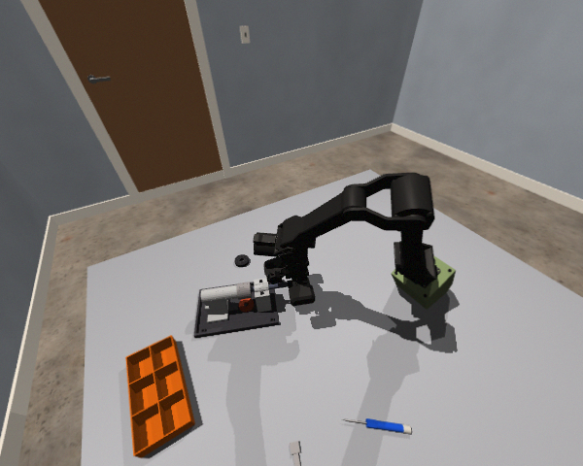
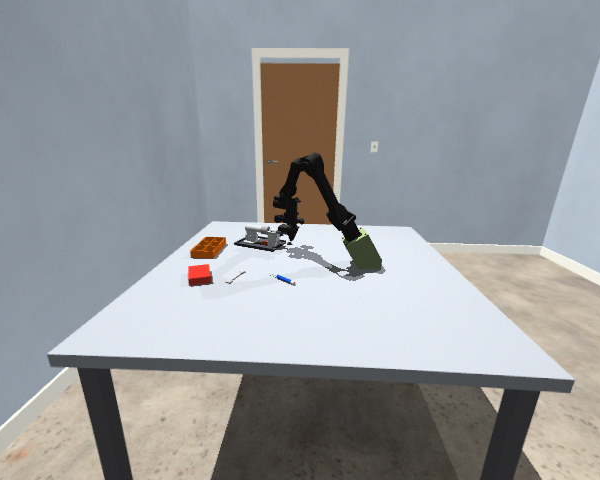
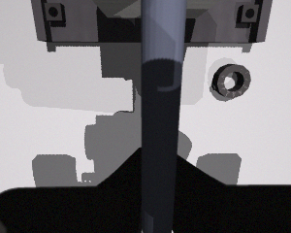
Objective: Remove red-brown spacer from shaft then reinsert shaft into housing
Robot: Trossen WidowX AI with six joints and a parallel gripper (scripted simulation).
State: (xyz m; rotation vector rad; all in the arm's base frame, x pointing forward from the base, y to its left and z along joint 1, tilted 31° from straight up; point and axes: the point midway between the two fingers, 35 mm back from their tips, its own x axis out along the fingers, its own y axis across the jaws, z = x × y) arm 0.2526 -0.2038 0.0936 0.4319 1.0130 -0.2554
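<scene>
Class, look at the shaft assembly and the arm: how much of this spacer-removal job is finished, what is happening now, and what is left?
Done: the red-brown spacer lies on the black base plate, below the shaft line and apparently off it. In hand: the gripper is shut on the shaft at its free end. Left: pushing the shaft fully back into the housing, with the remaining spacers between the blocks.
</scene>
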